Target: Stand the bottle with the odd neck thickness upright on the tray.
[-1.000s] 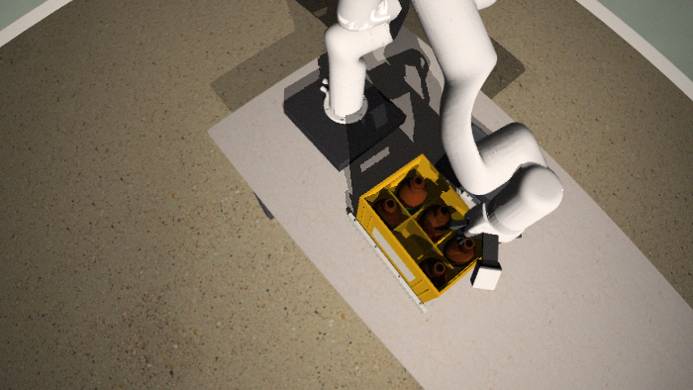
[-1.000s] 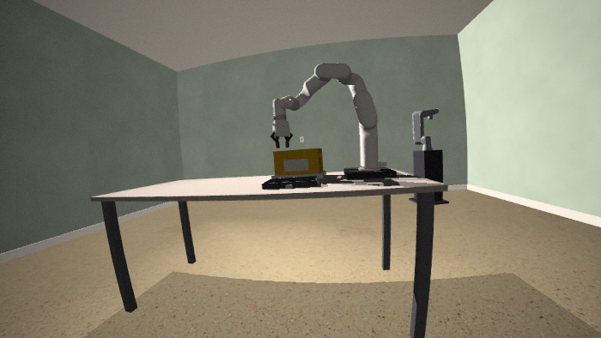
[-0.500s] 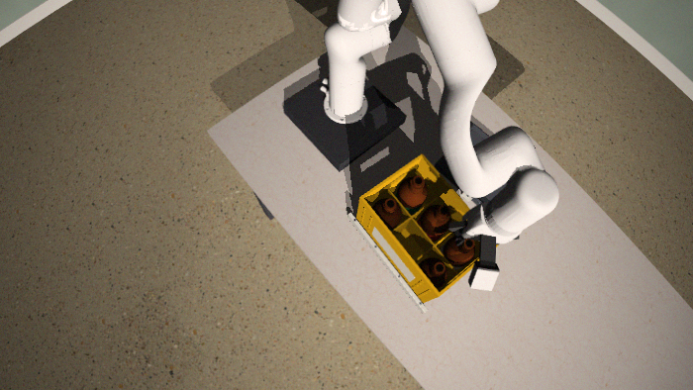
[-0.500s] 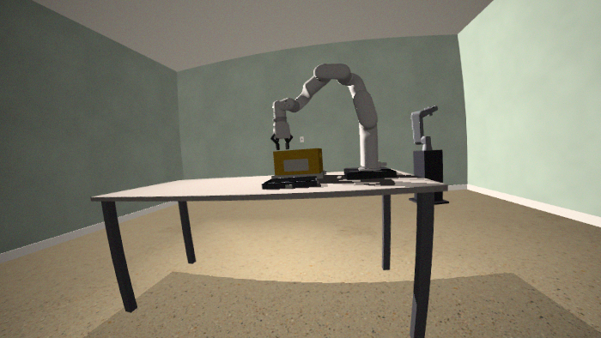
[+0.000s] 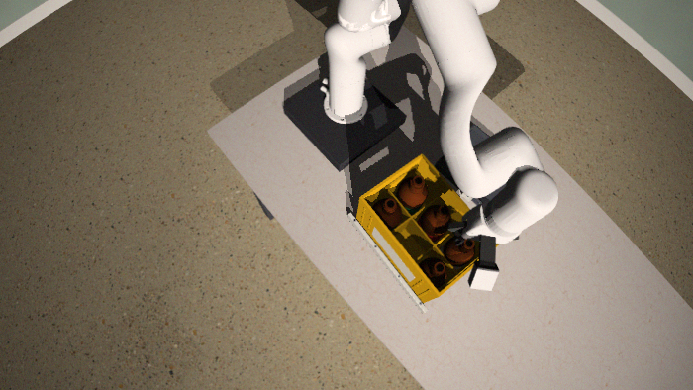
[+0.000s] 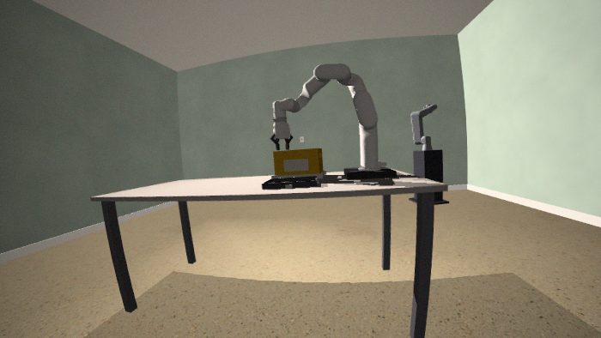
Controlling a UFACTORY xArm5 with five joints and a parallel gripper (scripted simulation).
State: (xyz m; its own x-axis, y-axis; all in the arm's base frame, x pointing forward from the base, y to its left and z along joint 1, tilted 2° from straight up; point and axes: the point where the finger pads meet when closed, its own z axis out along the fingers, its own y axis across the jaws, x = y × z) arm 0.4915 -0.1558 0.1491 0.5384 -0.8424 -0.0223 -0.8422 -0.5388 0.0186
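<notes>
A yellow crate (image 5: 418, 228) with six cells stands on the table; it also shows in the exterior view (image 6: 298, 161). Five brown bottles stand upright in it: one at the far end (image 5: 413, 190), one beside it (image 5: 388, 209), one in the middle (image 5: 436, 218), and two at the near end (image 5: 460, 249) (image 5: 436, 269). One middle cell (image 5: 413, 240) is empty. My gripper (image 5: 461, 237) is open and empty, pointing down just above the crate's rim over the near-end bottle by the arm; it also shows in the exterior view (image 6: 282, 143). A low dark tray (image 6: 292, 183) lies in front of the crate.
The arm's dark base plate (image 5: 342, 119) sits behind the crate. A second small arm on a black pedestal (image 6: 427, 165) stands at the table's right edge. From above, the crate hides most of the tray.
</notes>
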